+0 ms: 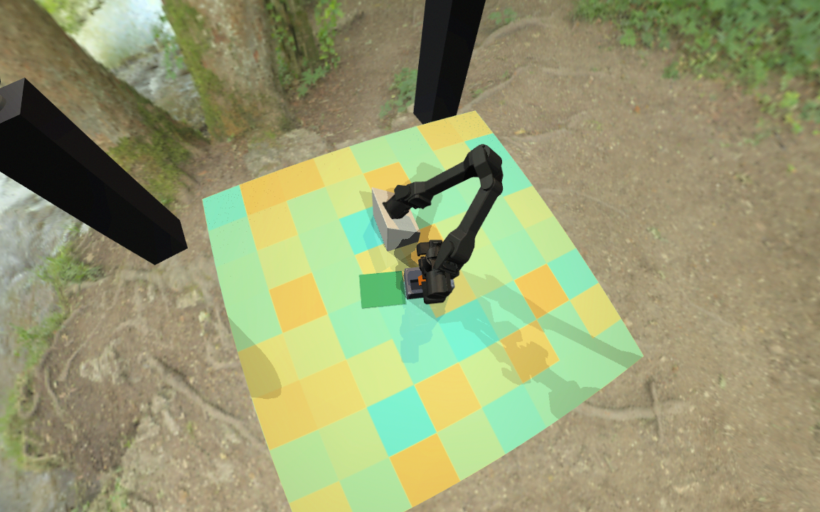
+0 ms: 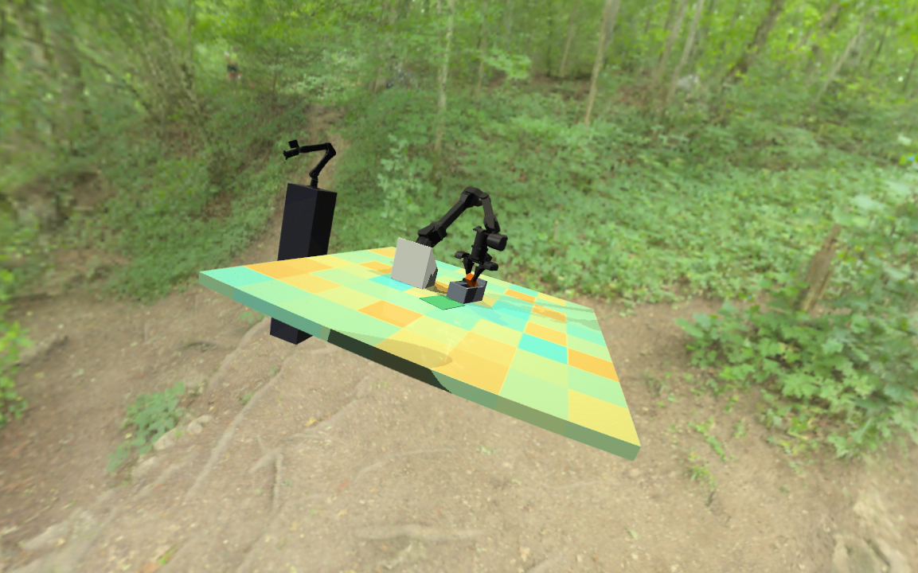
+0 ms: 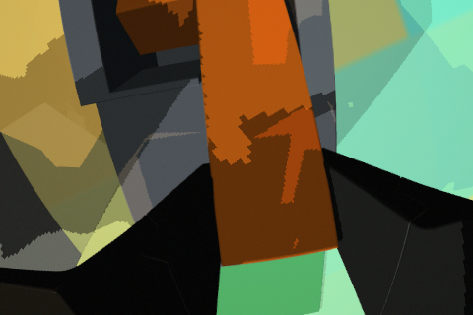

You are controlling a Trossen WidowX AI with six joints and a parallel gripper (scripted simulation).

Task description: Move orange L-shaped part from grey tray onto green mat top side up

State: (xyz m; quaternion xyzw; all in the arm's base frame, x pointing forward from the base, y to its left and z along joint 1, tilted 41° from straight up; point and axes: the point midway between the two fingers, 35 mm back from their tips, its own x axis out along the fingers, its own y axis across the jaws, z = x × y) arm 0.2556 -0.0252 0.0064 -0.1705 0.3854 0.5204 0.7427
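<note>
From where I stood, the gripper (image 1: 422, 280) (image 2: 472, 280) (image 3: 264, 169) pointed down, its two fingers closed on the straight end of the orange part (image 1: 422, 280) (image 2: 470, 278) (image 3: 251, 74), one finger on each side. That gripped end was raised and tilted up. The hooked end lay lower, at the dark pocket of the grey tray (image 1: 407, 292) (image 2: 459, 293) (image 3: 316, 49); I couldn't fairly say whether it touched the bottom, as the view was cramped there. The green mat (image 1: 377, 289) (image 2: 440, 302) (image 3: 271, 287) lay flat just beside the tray, on the patchwork counter (image 1: 393, 420) (image 2: 476, 348) (image 3: 394, 123). The black arm (image 1: 482, 165) (image 2: 472, 196) arched above, its foot at a pale block (image 1: 393, 232) (image 2: 412, 263). Well apart, a second arm (image 2: 321, 148) stood on a dark pillar (image 2: 302, 220).
</note>
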